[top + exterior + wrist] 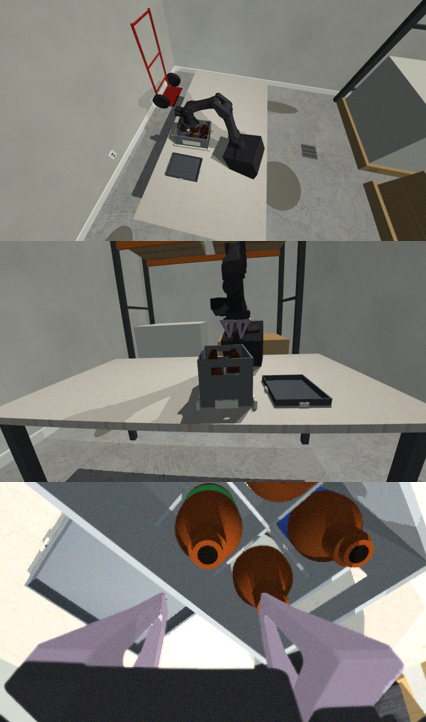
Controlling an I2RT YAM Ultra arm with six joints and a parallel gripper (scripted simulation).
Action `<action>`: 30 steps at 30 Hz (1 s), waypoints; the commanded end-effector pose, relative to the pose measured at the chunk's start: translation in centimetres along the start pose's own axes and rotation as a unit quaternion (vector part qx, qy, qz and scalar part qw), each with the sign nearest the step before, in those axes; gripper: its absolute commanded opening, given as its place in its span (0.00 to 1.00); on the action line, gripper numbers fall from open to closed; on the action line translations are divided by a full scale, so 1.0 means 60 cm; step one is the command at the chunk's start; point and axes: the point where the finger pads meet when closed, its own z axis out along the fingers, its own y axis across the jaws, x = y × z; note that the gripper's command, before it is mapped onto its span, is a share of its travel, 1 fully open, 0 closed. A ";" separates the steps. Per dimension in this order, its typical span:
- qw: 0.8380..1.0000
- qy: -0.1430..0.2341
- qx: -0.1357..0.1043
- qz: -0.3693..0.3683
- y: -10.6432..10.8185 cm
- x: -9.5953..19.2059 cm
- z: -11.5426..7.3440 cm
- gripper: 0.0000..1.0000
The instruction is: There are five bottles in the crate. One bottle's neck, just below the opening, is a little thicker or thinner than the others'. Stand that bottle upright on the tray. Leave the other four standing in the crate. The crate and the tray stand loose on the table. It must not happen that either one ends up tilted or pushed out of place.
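A: Five bottles, all in the crate as far as we can count from the top view. We can't tell which neck is the odd one. Going left to right in the exterior view: bare table, then crate at centre, then tray just right of it, apart, not touching.

B: Tray contents?

A: We see nothing in it. Crate sits left of the arm's black base in the top view, tray nearer than the crate.

B: Claw?

A: Gripper hangs above the crate's far right side, fingers pointing down, spread about halfway, holding nothing. We see clear air between the tips and the crate rim.

B: Wrist view?

A: Left finger over the crate's outer wall, right finger overlapping the mouth of the middle bottle. Green-collared bottle left of that one, blue-collared bottle to its right. All upright in their cells.
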 end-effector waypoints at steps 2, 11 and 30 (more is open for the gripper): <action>0.999 -0.028 -0.015 0.003 0.015 -0.024 -0.021 0.61; 0.999 -0.028 -0.015 0.003 0.015 -0.024 -0.021 0.61; 1.000 -0.024 -0.013 0.004 0.015 -0.023 -0.011 0.61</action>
